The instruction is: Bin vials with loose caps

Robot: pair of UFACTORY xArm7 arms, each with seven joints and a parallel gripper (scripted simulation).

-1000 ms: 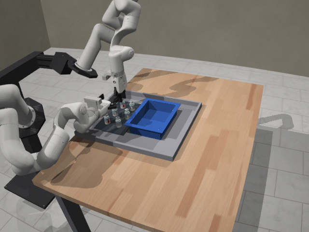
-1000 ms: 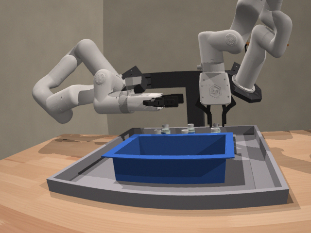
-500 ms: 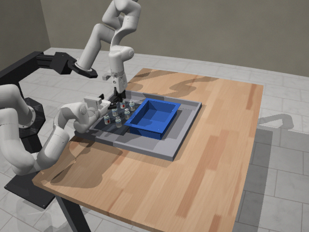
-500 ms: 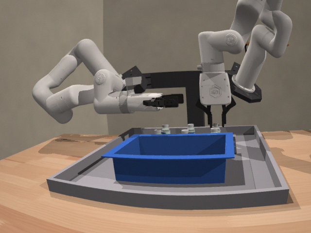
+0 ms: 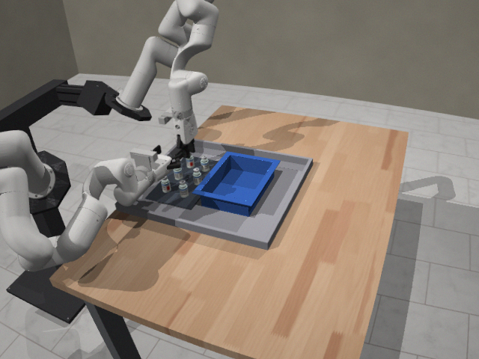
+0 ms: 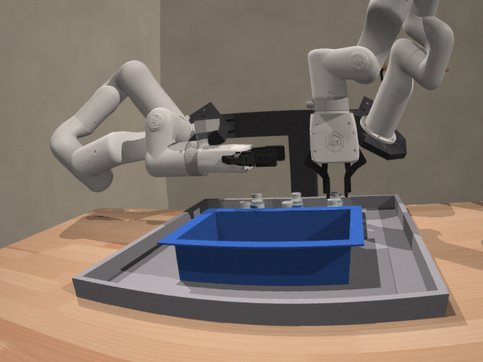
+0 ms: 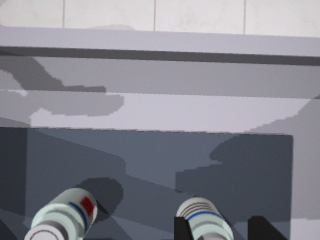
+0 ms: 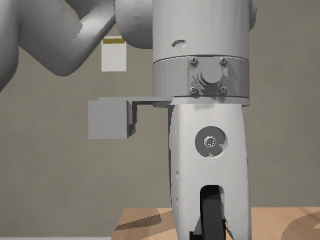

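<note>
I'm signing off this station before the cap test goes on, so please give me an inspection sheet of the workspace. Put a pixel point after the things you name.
Surface: wooden table [image 5: 309,250] [image 6: 234,338] [image 8: 150,225] bearing a grey raised-rim tray [image 5: 292,199] [image 6: 253,311] [image 7: 150,40]; dark mat [image 5: 172,199] [image 7: 150,150] inside it.
Job's things: six vials [image 5: 183,190] [image 6: 257,203] [image 7: 65,215] upright on the mat; blue bin [image 5: 224,205] [image 6: 265,265] beside them, no vial seen inside. Cap tightness cannot be seen.
Clutter: nothing seen.
Left gripper [image 5: 185,152] [image 6: 336,194] [image 7: 222,232] [image 8: 212,220]: pointing down, partly open, at one vial's cap.
Right gripper [image 5: 177,160] [image 6: 278,155]: level, open, above the vials.
Cables: nothing seen.
Surroundings: tiled floor [image 5: 444,232] [image 7: 110,15], plain walls [image 5: 328,46] [image 6: 234,58] [image 8: 50,175].

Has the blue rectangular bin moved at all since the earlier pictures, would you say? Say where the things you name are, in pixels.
No. The blue rectangular bin [image 5: 266,181] [image 6: 265,262] sits at the same place inside the raised edges of the grey tray [image 5: 222,232] [image 6: 265,311].
</note>
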